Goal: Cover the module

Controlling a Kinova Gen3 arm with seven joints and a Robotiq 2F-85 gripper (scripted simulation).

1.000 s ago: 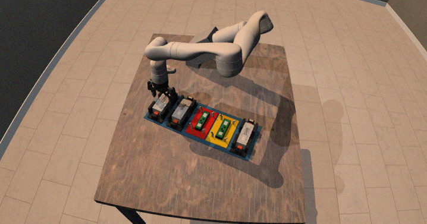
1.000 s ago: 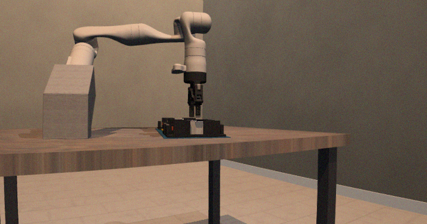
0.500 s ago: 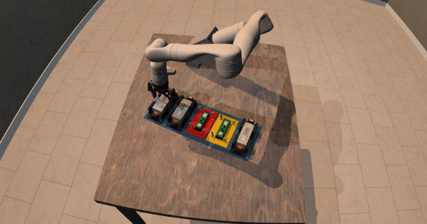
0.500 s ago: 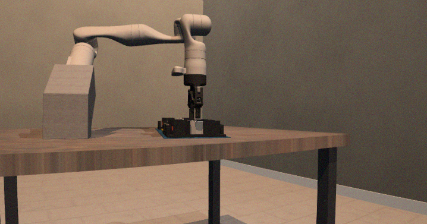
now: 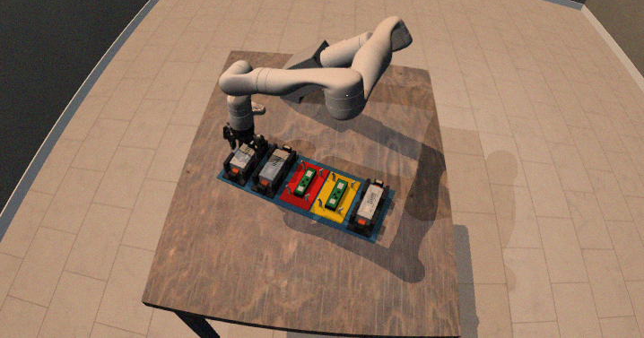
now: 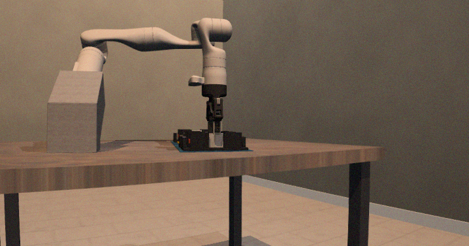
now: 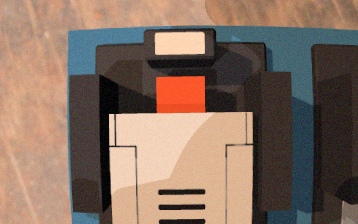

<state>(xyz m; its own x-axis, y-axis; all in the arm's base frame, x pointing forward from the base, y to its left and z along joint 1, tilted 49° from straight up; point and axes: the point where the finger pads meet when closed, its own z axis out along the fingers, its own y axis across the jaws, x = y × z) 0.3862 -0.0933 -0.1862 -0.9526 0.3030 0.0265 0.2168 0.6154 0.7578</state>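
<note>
Kinova arm [image 5: 301,80] [image 6: 144,38]: off-white, smooth rounded links, thin dark seam rings at the joints. Small pale rounded lug [image 5: 257,108] [image 6: 196,80] off the wrist. Black collar [image 6: 213,89] below. Gripper [image 5: 245,143] [image 6: 215,130] black, angular linkages, paler grey lower down. Base block [image 6: 72,126] grey, sloped top.
</note>
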